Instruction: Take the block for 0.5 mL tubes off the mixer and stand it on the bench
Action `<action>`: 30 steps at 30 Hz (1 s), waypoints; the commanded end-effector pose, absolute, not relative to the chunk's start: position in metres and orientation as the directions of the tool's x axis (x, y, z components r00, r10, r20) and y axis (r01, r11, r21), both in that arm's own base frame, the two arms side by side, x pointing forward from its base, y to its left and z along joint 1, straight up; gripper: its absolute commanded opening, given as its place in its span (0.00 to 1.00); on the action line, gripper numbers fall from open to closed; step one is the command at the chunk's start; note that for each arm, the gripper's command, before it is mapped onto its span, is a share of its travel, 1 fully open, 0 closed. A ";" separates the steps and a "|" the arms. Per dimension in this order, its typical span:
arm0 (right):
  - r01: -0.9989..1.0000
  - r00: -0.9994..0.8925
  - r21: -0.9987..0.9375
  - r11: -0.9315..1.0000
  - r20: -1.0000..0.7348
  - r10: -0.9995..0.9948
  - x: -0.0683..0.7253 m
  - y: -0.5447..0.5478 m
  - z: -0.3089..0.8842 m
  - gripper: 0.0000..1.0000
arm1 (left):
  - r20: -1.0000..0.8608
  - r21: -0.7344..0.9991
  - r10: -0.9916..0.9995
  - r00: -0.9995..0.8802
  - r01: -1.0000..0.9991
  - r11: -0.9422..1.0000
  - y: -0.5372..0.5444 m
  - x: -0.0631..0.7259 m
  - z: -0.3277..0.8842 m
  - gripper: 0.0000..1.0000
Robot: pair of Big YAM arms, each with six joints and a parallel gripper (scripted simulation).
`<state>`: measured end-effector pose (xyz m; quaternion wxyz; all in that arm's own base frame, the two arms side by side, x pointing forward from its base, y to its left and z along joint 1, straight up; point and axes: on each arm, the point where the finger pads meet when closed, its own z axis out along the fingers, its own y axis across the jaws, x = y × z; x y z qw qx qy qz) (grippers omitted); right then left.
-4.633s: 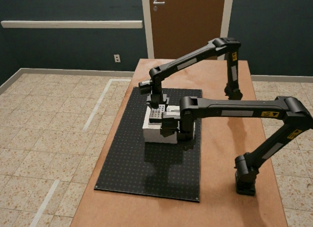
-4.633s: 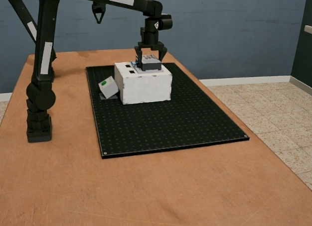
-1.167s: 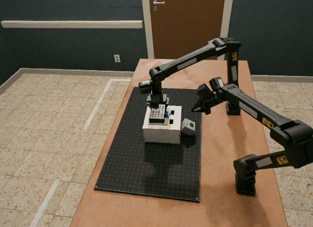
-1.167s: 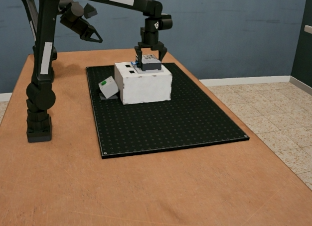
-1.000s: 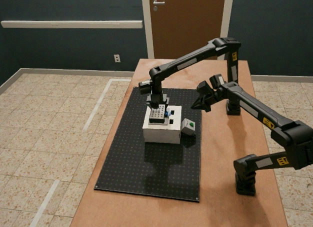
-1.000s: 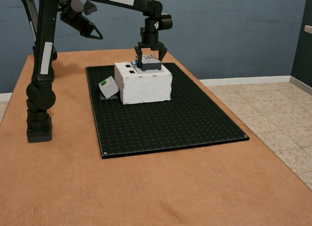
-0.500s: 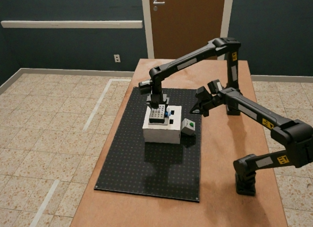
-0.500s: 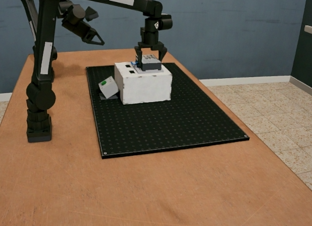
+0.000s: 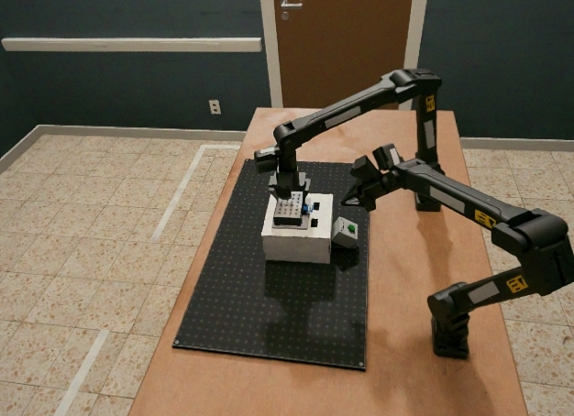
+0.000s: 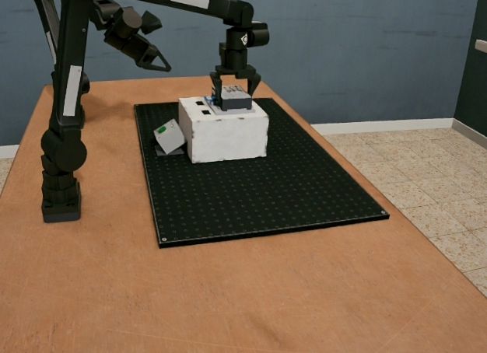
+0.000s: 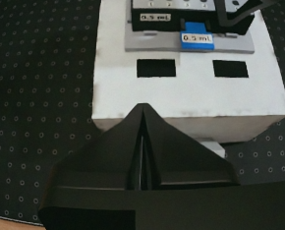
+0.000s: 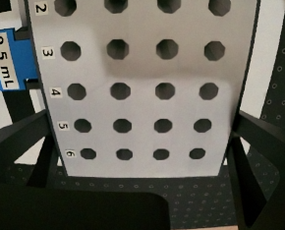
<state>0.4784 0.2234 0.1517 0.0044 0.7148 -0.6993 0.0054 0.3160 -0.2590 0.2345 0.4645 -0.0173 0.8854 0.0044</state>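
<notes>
From my top view, I have a wooden table running away from me, with a black perforated board lying flat on it. Screws sit at the board's visible near corners. The white mixer stands on the board, toward twelve o'clock from its middle. Just beside the mixer, at three o'clock, I see a tilted grey control box with a green button, on a dark base. Two arm bases stand directly on the wood, one at about two o'clock from the board's middle, the other at about four.
</notes>
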 end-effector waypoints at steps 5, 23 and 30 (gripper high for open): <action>-1.000 0.017 -0.024 -0.017 0.000 -1.000 0.486 0.232 0.154 0.00 | -0.843 -0.054 -0.064 -0.533 -0.034 0.998 -0.281 0.346 0.263 0.00; -1.000 0.017 -0.024 -0.017 0.000 -1.000 0.486 0.232 0.154 0.00 | -0.841 -0.044 -0.057 -0.538 -0.037 0.998 -0.290 0.368 0.252 0.00; -1.000 0.017 -0.024 -0.017 0.000 -1.000 0.486 0.232 0.154 0.00 | -0.852 -0.071 -0.072 -0.519 -0.021 0.997 -0.301 0.376 0.265 0.00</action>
